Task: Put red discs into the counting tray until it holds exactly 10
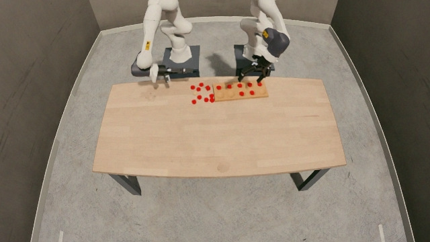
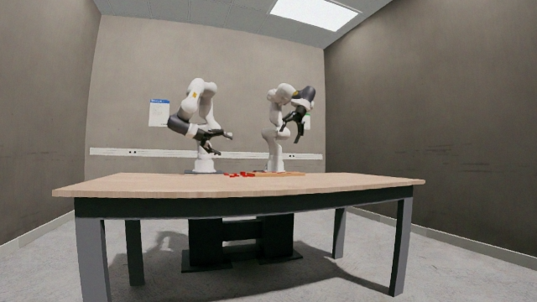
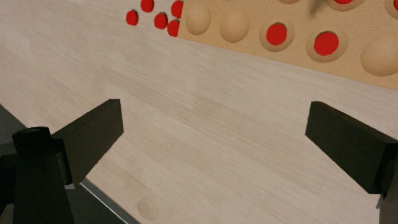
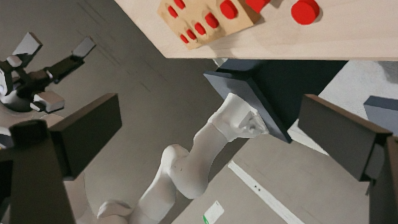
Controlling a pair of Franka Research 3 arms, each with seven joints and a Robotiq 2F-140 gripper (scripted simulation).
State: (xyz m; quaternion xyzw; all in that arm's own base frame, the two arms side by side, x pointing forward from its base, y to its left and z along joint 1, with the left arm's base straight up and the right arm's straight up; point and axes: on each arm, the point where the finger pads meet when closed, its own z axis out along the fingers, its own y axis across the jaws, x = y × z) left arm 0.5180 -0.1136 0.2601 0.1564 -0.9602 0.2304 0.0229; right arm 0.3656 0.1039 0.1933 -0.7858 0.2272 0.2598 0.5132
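Note:
The wooden counting tray (image 1: pixel 225 98) (image 3: pixel 300 56) (image 4: pixel 244 21) lies flat near the table's robot-side edge. In the top view its back row shows a red disc in every pocket. The front row has red discs (image 1: pixel 241 93) (image 3: pixel 276 34) in two pockets; its two left pockets (image 1: pixel 220 95) (image 3: pixel 234 26) and its right end pocket (image 3: pixel 381 56) are empty. Several loose red discs (image 1: pixel 199 97) (image 3: pixel 132 18) lie left of the tray, some close against its end. My left gripper (image 1: pixel 250 80) (image 2: pixel 289 135) (image 3: pixel 214 117) is open and empty above the tray's back side. My right gripper (image 1: pixel 180 76) (image 2: pixel 224 144) is open and empty, raised, left of the loose discs, pointing sideways.
The table (image 1: pixel 215 134) (image 2: pixel 235 186) extends forward and to both sides of the tray. Both arm bases (image 1: pixel 181 55) (image 1: pixel 250 52) stand behind its back edge. The right wrist view looks across toward the left arm (image 4: pixel 190 170).

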